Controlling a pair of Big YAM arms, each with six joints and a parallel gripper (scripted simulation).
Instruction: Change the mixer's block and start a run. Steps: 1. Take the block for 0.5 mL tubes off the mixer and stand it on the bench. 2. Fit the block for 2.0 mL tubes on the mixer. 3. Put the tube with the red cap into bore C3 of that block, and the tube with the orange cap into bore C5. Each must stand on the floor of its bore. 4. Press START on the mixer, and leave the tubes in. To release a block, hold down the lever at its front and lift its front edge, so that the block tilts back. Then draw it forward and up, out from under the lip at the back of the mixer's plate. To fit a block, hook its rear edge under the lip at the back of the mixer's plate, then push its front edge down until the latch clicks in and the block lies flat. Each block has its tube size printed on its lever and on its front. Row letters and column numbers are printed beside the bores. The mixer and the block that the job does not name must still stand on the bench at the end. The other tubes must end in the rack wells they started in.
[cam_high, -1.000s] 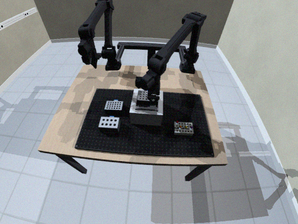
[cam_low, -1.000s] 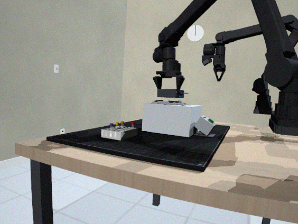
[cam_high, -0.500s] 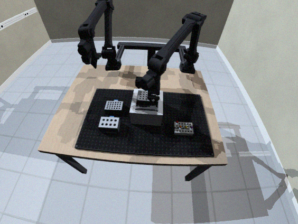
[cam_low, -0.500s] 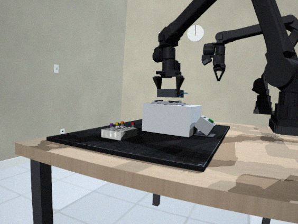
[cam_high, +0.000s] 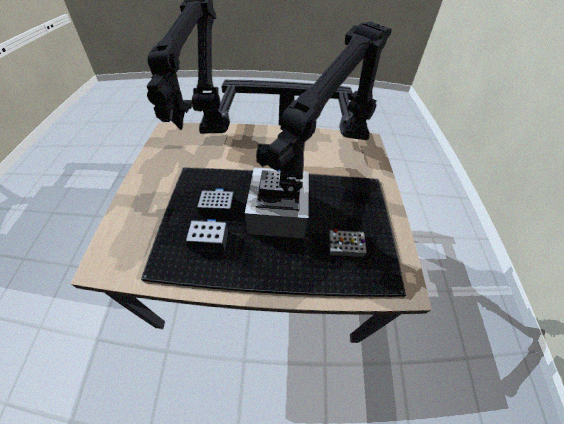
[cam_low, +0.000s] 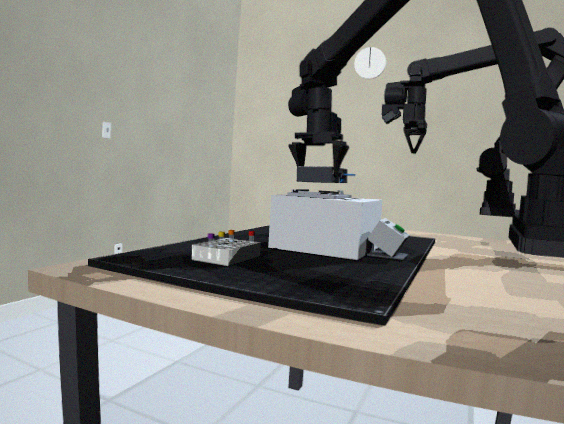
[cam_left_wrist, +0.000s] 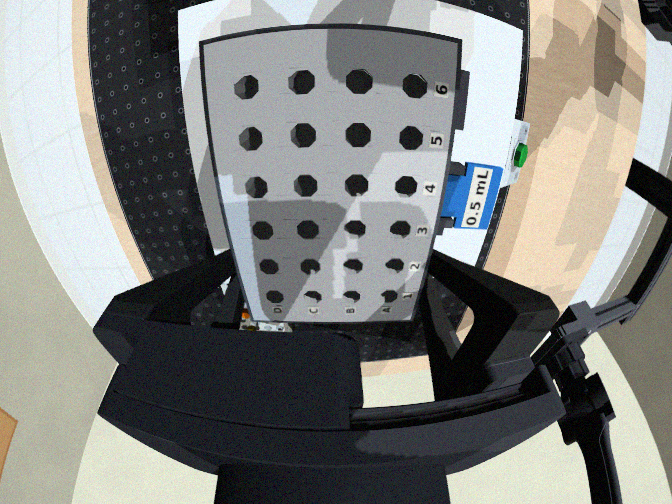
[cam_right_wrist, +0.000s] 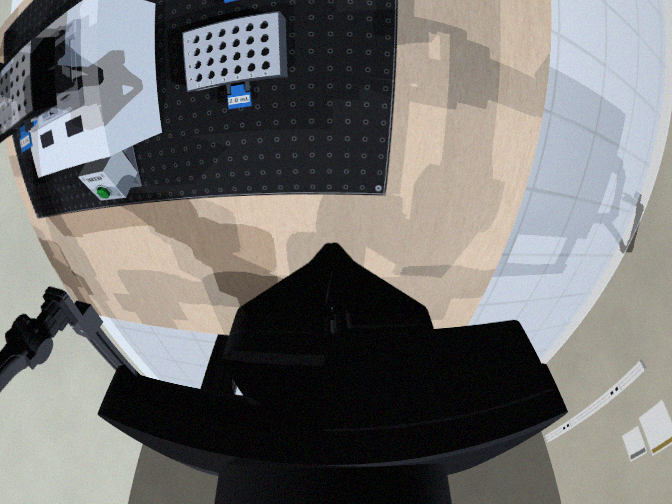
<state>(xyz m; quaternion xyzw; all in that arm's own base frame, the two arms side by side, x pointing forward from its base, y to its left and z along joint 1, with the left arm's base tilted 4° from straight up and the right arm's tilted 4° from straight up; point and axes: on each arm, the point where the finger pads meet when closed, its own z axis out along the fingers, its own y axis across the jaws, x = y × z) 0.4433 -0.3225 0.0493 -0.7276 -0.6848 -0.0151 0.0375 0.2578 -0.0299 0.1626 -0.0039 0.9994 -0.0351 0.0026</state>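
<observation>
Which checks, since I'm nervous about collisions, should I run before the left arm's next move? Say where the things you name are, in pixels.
1. 0.5 mL block (cam_high: 270, 181) (cam_low: 320, 174) (cam_left_wrist: 331, 162) (cam_right_wrist: 15, 89) gripped: ok.
2. That block off the mixer (cam_high: 277, 224) (cam_low: 320, 225) (cam_left_wrist: 493, 70) (cam_right_wrist: 135, 27): ok, gap visible underneath.
3. That block standing on the bench: not ok, in the air.
4. 2.0 mL block (cam_high: 215, 199) (cam_right_wrist: 236, 52) standing ready: ok.
5. Right end effector (cam_high: 180, 127) (cam_low: 413, 151) (cam_right_wrist: 332, 246) away from the mixer: ok, shut, holding nothing.
6. Carry path collision-free: cannot tell.
</observation>
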